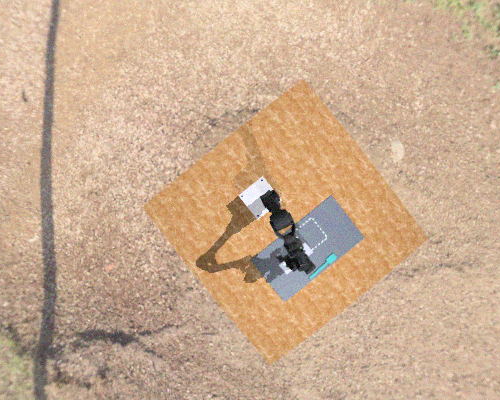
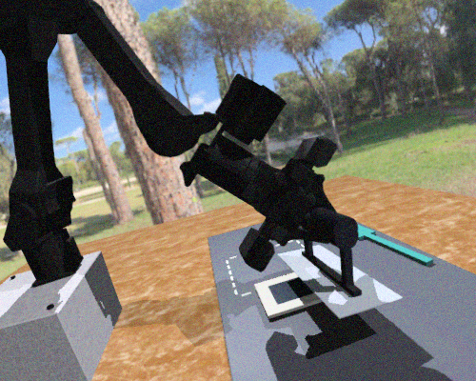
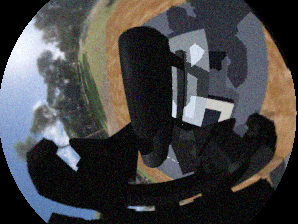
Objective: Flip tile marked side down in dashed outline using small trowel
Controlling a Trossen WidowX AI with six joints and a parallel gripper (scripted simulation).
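Observation:
My gripper is shut on the thick black handle of the trowel, low over the mat. The trowel's pale, flat blade hangs below the handle on a black bracket. The tile is cream with a dark square mark on top and lies beside the blade's edge; whether they touch is not clear. The arm hides the tile in the top view. The dashed outline is next to the tile, on its far side in the exterior view.
A teal long-handled tool lies along the mat's edge, on the side away from the arm's base. The white base block stands on the wooden table. The arm's shadow falls across the mat.

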